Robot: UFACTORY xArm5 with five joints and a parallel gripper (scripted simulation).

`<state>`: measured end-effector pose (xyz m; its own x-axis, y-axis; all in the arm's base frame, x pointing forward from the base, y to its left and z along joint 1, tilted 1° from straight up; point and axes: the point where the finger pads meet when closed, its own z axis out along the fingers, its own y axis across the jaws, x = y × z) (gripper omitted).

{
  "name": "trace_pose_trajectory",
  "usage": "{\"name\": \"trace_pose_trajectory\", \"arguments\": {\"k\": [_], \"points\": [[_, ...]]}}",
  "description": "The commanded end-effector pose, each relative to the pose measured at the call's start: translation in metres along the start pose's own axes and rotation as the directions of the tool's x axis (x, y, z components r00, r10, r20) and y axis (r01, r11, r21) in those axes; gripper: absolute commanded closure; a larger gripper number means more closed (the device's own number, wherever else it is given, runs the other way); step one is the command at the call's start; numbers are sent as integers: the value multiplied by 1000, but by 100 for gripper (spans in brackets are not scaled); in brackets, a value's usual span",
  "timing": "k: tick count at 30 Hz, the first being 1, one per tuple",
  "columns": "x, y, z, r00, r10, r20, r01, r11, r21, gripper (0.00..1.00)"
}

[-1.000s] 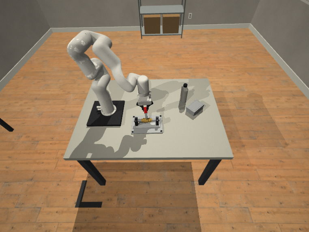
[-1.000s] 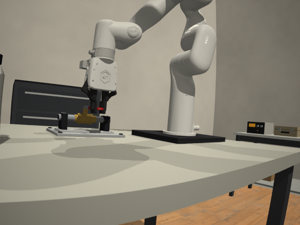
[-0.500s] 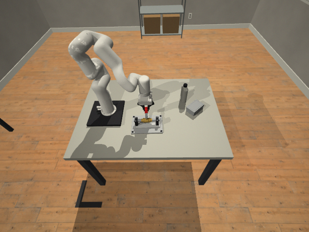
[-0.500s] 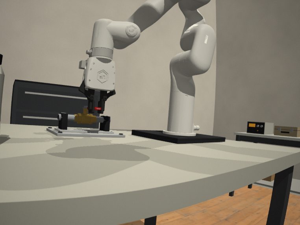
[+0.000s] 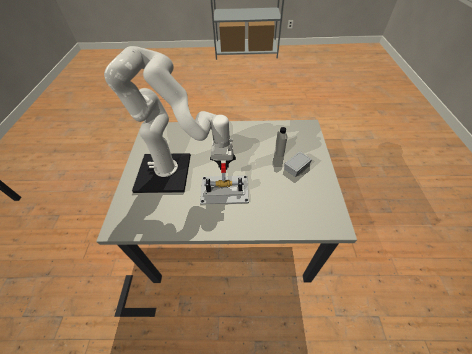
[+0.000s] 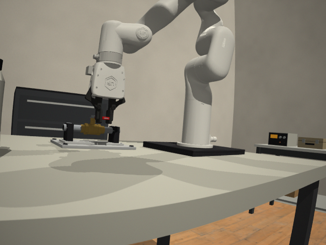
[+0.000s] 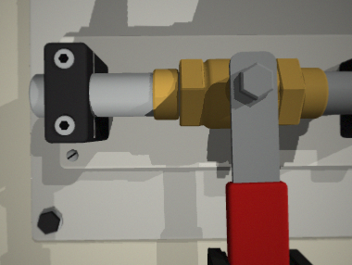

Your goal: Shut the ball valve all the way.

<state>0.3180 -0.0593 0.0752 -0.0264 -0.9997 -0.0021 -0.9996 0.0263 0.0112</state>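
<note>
While the white arm bends down over the table, these points show:

Gripper: the white-bodied gripper with black fingers (image 6: 105,119) points straight down, its jaws clamped on the red-sleeved grey lever handle (image 7: 256,218) of the valve.

Valve: the brass ball valve (image 7: 218,94) sits in a grey pipe (image 7: 121,94) held by black clamp blocks (image 7: 69,93) on a light grey metal mounting plate (image 5: 243,198), near the middle of the grey table (image 5: 266,224).

Handle position: in the wrist view the lever stands square across the pipe, pinned to the valve body by a grey hex bolt (image 7: 252,80).

Arm base: a black square base plate (image 5: 142,186) lies left of the valve plate in the top view.

Other things: a tall grey cylinder bottle with a black cap (image 5: 281,142) and a small grey box (image 5: 298,163), closed, stand to the right, well apart from the valve.

Shelf: a grey metal shelf unit (image 5: 246,14) by the far wall holds two brown cardboard boxes (image 5: 232,36) side by side.
</note>
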Motion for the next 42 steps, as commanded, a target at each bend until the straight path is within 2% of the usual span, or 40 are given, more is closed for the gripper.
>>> {"name": "trace_pose_trajectory", "arguments": {"k": [1,23,24,42], "points": [[1,-2,-2,1000,1,-1,-1,1000,7,100],[1,-6,-2,999,54,-1,-53,999,7,100],[1,-6,-2,999,54,-1,-53,999,7,31],[1,-6,-2,999,54,-1,-53,999,7,31]]}}
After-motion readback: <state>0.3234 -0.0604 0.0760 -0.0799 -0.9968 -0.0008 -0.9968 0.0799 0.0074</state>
